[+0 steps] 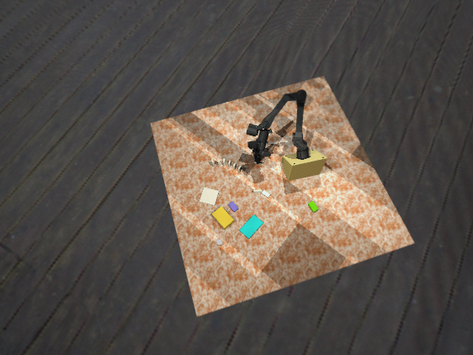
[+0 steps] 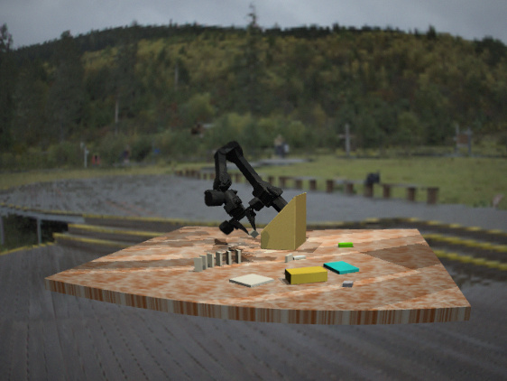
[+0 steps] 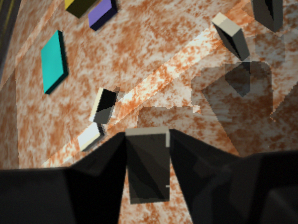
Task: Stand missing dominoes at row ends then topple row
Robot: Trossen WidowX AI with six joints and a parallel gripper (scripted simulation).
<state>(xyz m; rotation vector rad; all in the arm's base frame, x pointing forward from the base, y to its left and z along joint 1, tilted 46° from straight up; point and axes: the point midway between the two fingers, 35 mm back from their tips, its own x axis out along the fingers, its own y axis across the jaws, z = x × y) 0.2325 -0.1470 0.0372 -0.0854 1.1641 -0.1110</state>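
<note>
A row of several pale dominoes [image 1: 227, 163] [image 2: 217, 259] stands on the orange-patterned table [image 1: 337, 235] [image 2: 135, 280]. My gripper [image 1: 257, 160] [image 2: 250, 230] [image 3: 147, 137] is shut on a pale domino [image 3: 146, 167] [image 2: 254, 234] and holds it low above the table, just past the row's end nearest the arm's base. In the wrist view the row's end domino [image 3: 230, 35] stands ahead to the right, with another one [image 3: 267, 12] behind it. Two loose dominoes [image 1: 257, 190] [image 1: 266, 193] [image 2: 289, 257] [image 2: 299, 257] [image 3: 105, 106] [image 3: 90, 136] lie apart from the row.
The arm's tan base [image 1: 304, 165] [image 2: 286, 224] stands right of the gripper. A cream tile [image 1: 209, 196] [image 2: 251, 280], yellow block [image 1: 222, 217] [image 2: 306, 274], purple block [image 1: 233, 206] [image 3: 101, 12], cyan slab [image 1: 251, 226] [image 2: 341, 267] [image 3: 54, 61], green block [image 1: 313, 206] [image 2: 345, 245] and small grey piece [image 1: 219, 242] [image 2: 347, 283] lie in front.
</note>
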